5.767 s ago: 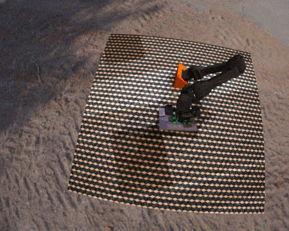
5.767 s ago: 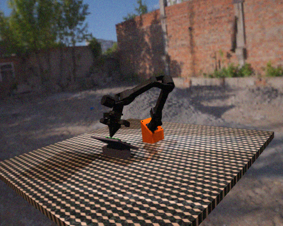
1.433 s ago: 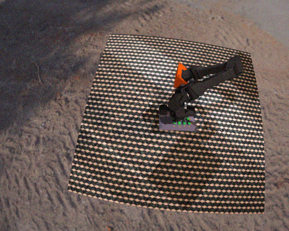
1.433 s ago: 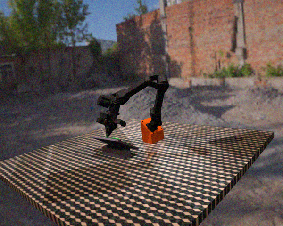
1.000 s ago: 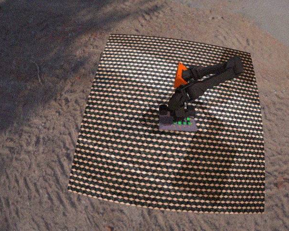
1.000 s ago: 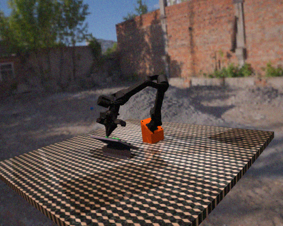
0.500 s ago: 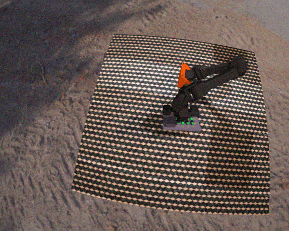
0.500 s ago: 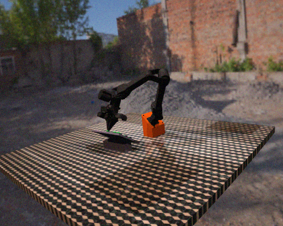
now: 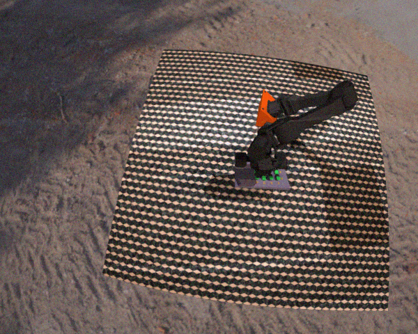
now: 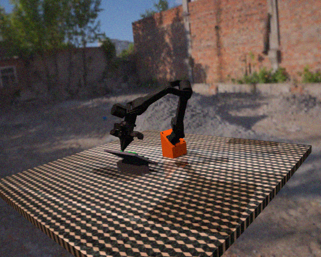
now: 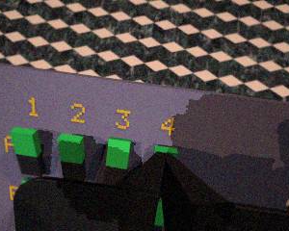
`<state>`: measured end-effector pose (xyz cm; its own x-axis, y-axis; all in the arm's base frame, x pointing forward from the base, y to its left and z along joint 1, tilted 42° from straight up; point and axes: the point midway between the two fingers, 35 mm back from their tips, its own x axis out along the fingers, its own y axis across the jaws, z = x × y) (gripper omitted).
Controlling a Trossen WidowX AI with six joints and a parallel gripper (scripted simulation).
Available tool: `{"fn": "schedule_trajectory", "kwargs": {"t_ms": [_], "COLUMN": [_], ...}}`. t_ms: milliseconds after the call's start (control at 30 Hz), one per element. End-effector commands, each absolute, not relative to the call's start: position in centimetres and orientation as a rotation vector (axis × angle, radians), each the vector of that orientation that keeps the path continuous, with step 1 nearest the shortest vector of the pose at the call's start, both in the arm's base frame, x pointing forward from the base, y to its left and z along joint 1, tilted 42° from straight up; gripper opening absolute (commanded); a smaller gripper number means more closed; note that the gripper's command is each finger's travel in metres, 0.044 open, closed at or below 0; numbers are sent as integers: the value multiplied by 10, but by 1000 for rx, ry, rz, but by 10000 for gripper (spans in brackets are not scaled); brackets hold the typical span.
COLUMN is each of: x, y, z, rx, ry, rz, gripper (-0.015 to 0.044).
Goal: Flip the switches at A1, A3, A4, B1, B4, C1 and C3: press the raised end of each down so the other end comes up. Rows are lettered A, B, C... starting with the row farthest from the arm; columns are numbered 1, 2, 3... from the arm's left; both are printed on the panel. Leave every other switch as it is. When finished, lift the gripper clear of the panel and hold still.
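The tilted purple panel carries green switches. My gripper is shut and empty, pointing down. In the wrist view its tips overlap the near part of switch A4; contact is unclear. Switches A1, A2 and A3 show green far ends with dark parts on the near side; their exact tilt is hard to judge. A sliver of B1 shows, and a green strip, apparently B4, is below the tips. The gripper hides the rest of row B and row C.
The orange base of the arm stands on the patterned table top behind the panel. The forearm reaches over to the panel. A shadow covers the panel beside column 4.
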<state>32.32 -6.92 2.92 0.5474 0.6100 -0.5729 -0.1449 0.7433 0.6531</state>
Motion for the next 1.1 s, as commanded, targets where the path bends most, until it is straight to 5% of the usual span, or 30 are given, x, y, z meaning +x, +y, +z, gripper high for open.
{"fn": "schedule_trajectory", "kwargs": {"t_ms": [0, 533, 733, 1067], "x": [323, 323, 286, 269], "y": [-69, -70, -107, -83], "z": [27, 29, 62, 74], "rx": [594, 589, 598, 604], "ry": [895, 888, 874, 881], "rz": [474, 478, 463, 453], "gripper": [0, 0, 0, 0]}}
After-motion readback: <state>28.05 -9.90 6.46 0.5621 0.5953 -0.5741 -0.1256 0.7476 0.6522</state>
